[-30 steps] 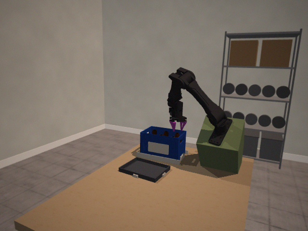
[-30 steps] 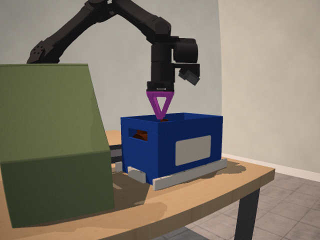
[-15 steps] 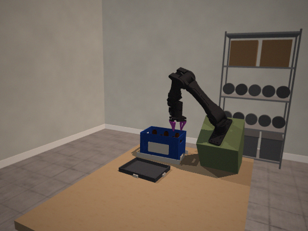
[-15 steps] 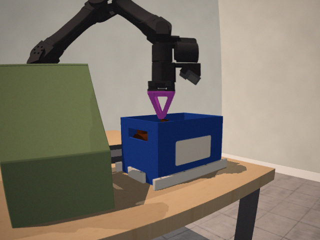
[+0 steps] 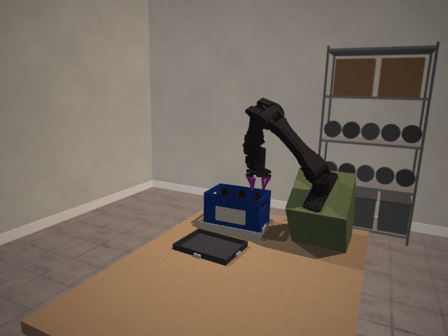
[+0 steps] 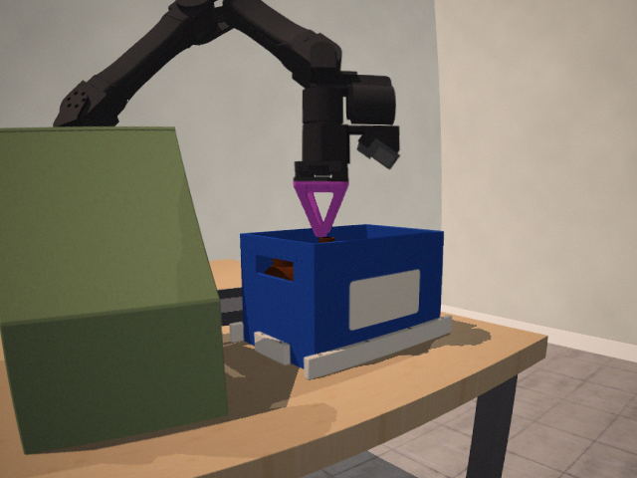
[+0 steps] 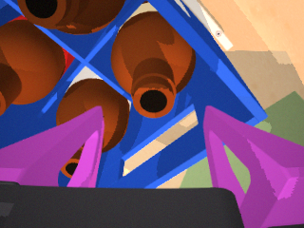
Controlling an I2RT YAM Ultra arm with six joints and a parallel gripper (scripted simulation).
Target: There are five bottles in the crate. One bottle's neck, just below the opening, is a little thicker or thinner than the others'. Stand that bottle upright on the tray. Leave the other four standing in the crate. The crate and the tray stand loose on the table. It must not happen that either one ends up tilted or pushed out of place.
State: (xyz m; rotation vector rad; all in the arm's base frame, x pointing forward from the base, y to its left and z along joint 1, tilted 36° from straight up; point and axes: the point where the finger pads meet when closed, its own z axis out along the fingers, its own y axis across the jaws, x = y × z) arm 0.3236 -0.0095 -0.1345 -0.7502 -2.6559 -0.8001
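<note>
Gripper (image 5: 258,183) (image 6: 321,235) (image 7: 153,115): fingers parted, empty, over crate (image 5: 253,217) (image 6: 377,257) (image 7: 237,97). Candidate bottle (image 7: 153,52) at wrist view's twelve o'clock, inside; odd neck unconfirmed. Presumably rigid, smooth, slip-prone, perhaps breakable. Grip neck squarely, lift vertically.

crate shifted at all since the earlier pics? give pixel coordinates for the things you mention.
No. In the top and exterior views, the crate (image 5: 253,213) (image 6: 380,257) (image 7: 233,87) keeps its place beside the green block (image 5: 318,231) (image 6: 112,359) (image 7: 289,111).
</note>
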